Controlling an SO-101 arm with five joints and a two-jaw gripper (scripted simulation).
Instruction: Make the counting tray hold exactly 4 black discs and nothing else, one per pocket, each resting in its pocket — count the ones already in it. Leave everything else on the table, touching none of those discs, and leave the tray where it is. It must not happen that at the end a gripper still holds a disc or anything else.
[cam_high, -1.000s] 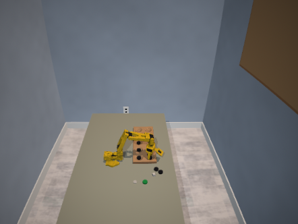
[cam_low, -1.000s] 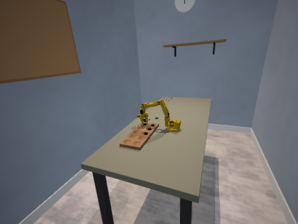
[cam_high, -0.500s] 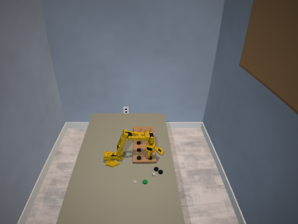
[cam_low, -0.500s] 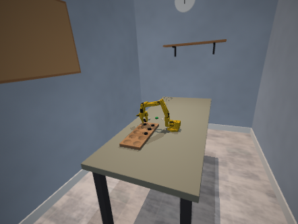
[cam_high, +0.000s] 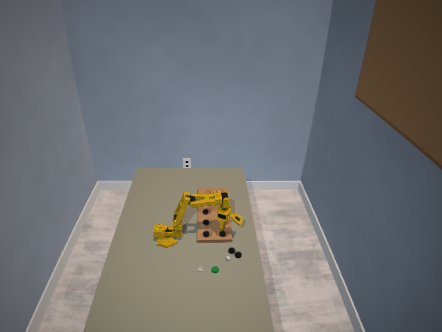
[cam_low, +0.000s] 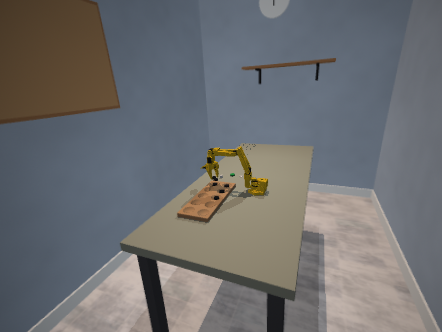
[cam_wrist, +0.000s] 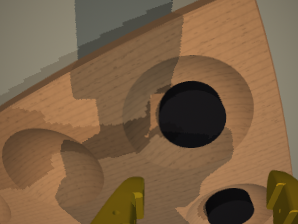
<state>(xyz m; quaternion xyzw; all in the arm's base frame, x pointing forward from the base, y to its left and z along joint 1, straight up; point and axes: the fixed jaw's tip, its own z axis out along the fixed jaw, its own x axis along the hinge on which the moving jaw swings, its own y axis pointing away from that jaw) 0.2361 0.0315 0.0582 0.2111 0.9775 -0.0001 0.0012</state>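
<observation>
Top: tray (cam_high: 214, 240) (cam_low: 193, 218) (cam_wrist: 125, 60) pockets four black discs (cam_high: 206, 222) (cam_low: 216, 198) (cam_wrist: 192, 115); hand (cam_high: 229, 225) (cam_low: 210, 175) (cam_wrist: 206, 195) apart, nothing clamped

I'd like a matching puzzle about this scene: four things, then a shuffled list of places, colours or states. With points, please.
Things:
1. green disc (cam_high: 215, 269) (cam_low: 232, 175)
2. tray (cam_high: 215, 239) (cam_low: 194, 217) (cam_wrist: 240, 30)
3. gripper (cam_high: 232, 227) (cam_low: 209, 173) (cam_wrist: 206, 181)
4. power outlet (cam_high: 184, 160)

Descriptions:
A. open, above the end of the tray that holds discs
B. on the wall beyond the table
C. brown, with black discs in some of its pockets
D. on the table, outside the tray

Right pairs: 1-D, 2-C, 3-A, 4-B
</observation>
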